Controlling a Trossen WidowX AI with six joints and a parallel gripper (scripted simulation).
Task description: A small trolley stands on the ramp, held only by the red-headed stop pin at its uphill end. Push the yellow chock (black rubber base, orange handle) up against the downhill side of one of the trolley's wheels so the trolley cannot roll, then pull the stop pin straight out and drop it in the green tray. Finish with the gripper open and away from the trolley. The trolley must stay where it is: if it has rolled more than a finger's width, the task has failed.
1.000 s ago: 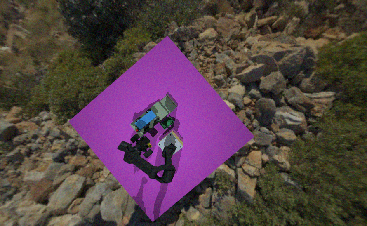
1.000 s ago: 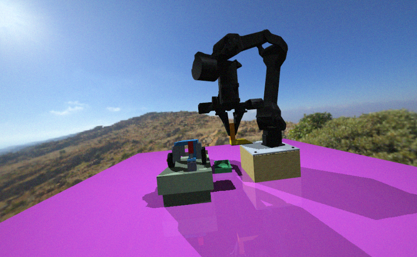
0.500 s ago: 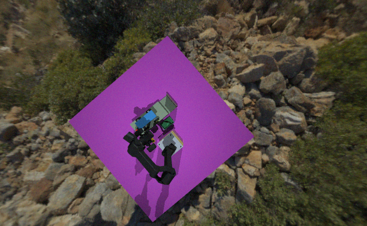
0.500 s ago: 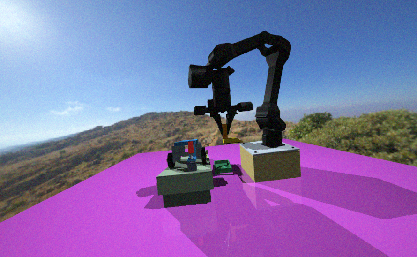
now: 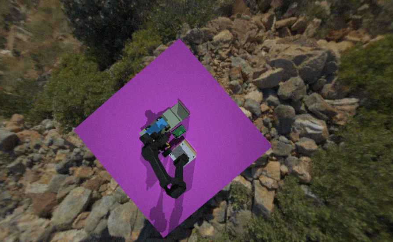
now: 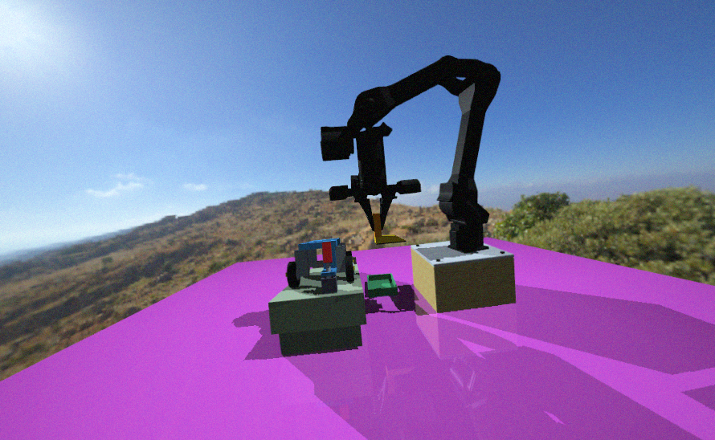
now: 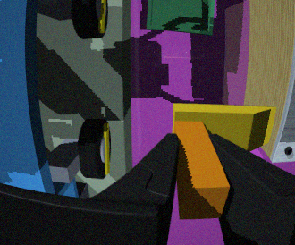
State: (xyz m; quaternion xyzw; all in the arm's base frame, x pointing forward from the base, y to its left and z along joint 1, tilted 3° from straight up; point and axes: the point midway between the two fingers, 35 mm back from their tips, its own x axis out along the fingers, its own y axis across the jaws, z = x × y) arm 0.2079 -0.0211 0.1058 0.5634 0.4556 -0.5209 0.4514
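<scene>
My gripper (image 6: 377, 225) (image 7: 190, 143) is shut on the orange handle of the yellow chock (image 5: 168, 145) (image 6: 390, 238) (image 7: 222, 127). It holds the chock in the air, beside the trolley on the robot base's side; the black rubber is not visible. The blue trolley (image 5: 158, 125) (image 6: 319, 241) (image 7: 4, 112) stands on the grey-green ramp (image 5: 171, 115) (image 6: 316, 314) (image 7: 116, 22). Two near-side wheels show in the wrist view, one wheel (image 7: 94, 149) closer to the fingers. The red-headed stop pin (image 6: 327, 252) stands upright at the trolley's end; the arm hides it in the top view.
The green tray (image 5: 179, 131) (image 6: 383, 291) (image 7: 181, 13) sits between the ramp and the robot's wooden base block (image 6: 475, 284) (image 7: 271, 54). No pin is visible in it. The arm reaches over the trolley's uphill end in the top view.
</scene>
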